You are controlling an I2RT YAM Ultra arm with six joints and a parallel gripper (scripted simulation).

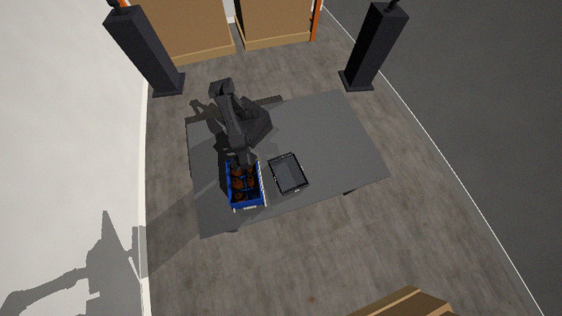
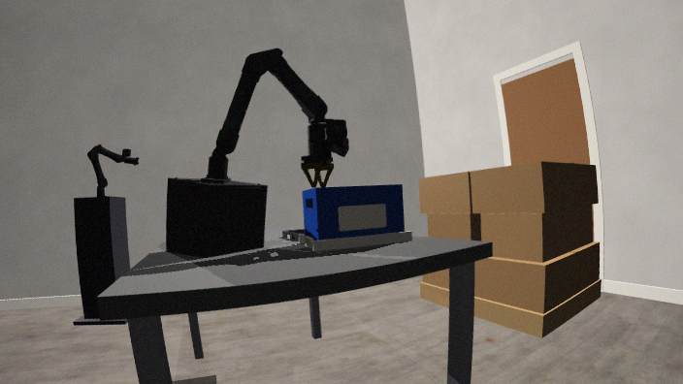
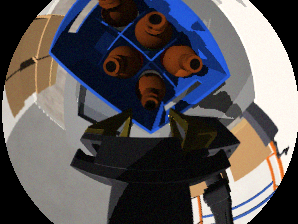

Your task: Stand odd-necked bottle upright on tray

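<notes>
A blue crate [image 1: 246, 186] stands on the grey table; it also shows in the side view [image 2: 354, 210] and the wrist view [image 3: 136, 43]. Several brown bottles stand upright in its cells [image 3: 152, 30]. My gripper [image 2: 317, 182] hangs open just above the crate's top edge, at the end nearest the arm's base. In the wrist view the open fingers straddle the nearest bottle [image 3: 150, 91] from above, apart from it. The dark tray [image 1: 287, 173] lies empty beside the crate. I cannot tell which neck differs.
The arm's black base block [image 2: 216, 216] stands on the table behind the crate. Two dark pillars [image 1: 143, 49] [image 1: 373, 45] and cardboard boxes [image 2: 519, 238] stand on the floor around the table.
</notes>
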